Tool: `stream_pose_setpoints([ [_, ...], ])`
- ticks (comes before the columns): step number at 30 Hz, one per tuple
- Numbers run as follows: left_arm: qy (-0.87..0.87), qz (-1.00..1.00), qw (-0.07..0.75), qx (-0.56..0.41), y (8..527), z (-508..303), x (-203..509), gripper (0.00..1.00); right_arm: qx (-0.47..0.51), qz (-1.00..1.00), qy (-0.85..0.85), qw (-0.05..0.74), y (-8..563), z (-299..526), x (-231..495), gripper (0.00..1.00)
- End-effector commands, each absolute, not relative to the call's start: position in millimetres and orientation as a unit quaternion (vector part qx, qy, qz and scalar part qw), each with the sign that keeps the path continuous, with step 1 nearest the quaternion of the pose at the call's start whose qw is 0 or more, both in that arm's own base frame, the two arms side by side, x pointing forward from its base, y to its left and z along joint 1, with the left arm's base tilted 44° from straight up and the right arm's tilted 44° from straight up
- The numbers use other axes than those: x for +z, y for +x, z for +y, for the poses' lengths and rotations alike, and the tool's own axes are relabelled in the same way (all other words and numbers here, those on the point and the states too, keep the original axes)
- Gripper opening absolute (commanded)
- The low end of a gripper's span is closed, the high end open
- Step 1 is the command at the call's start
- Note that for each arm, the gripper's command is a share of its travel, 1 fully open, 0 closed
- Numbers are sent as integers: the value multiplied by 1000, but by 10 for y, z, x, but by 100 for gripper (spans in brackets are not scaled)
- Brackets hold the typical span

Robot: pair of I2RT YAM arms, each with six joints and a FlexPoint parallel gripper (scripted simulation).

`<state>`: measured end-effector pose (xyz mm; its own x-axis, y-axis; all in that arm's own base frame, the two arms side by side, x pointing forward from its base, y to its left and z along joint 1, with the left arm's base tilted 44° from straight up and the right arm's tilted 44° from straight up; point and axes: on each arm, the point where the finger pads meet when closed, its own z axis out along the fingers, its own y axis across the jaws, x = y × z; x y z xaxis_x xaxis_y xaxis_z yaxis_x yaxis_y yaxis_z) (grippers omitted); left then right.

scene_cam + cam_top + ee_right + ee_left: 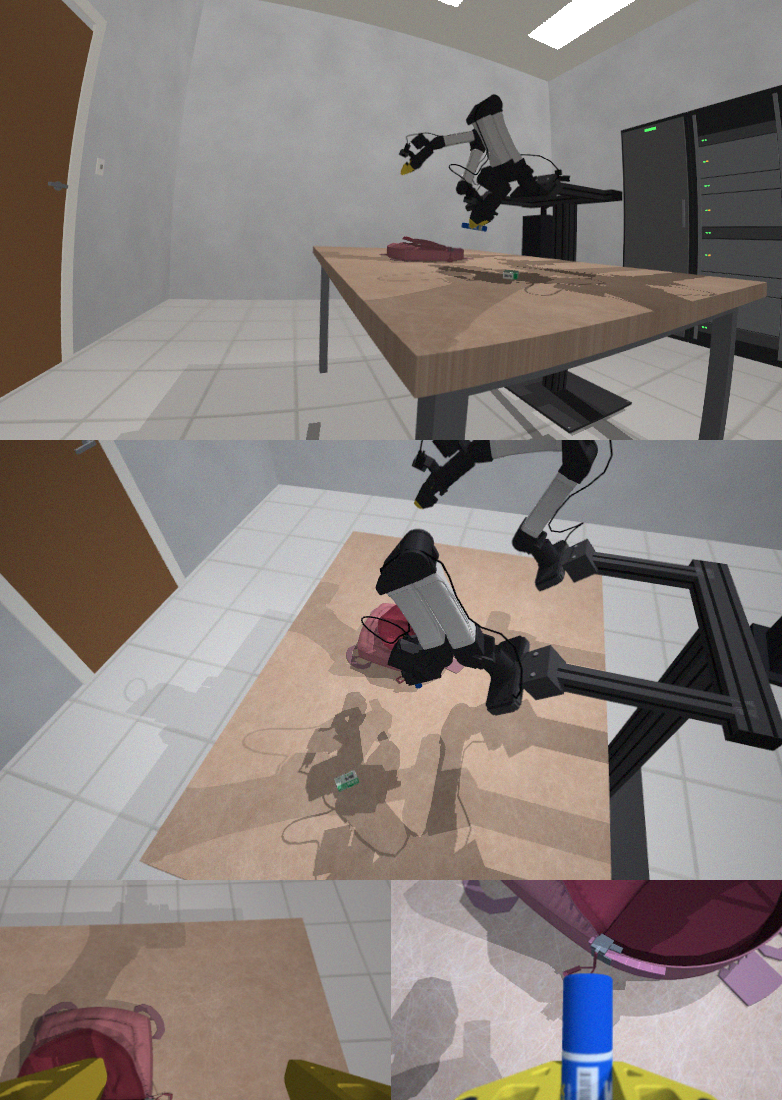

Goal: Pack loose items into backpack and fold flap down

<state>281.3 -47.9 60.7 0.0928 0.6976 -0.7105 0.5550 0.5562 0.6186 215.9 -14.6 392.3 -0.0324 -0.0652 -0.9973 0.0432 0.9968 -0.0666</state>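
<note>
- The left gripper (pixel 477 223) (pixel 586 1071) has its fingers closed on a blue glue stick (pixel 418 685) (pixel 466 226) (pixel 587 1013), or a marker of that shape; the pictures do not settle which.
- The backpack (pixel 371 639) (pixel 418 252) (pixel 691 973) (pixel 142 1042) lies on the table (pixel 437 790) (pixel 492 322) (pixel 666 1042) (pixel 236 993) with its mouth open.
- In the left wrist view the stick's long axis points away from the fingers, its capped end toward the zip pull (pixel 603 944) at the rim. The opening lies beyond that end and off to the right of the picture, so the stick looks to be short of it.
- The coming move, by judgement, is to carry the stick over the rim until its whole length is above the opening, then let go. Released too soon, it could catch on the rim or drop outside.
- The left arm is the nearer one for this. The right gripper (pixel 418 504) (pixel 406 169) (pixel 195 1068) hangs high and away, fingers wide apart with nothing between them.
- A green-and-white staples box (pixel 346 780) (pixel 510 275) lies on the table, well apart from the backpack, and needs packing before the flap goes down.
</note>
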Motion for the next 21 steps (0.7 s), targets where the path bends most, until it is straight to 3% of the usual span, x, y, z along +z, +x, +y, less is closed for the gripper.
stream_pose_setpoints([
  [1, 540, 671, 499, 93, 2825, -640, 523, 13, -39, 711, -9, 702, 2133, -137, 3976, 90],
  [21, 791, 494, 345, 110, 2791, -1884, 361, 13, -39, 711, -9, 702, 2133, -137, 3976, 90],
])
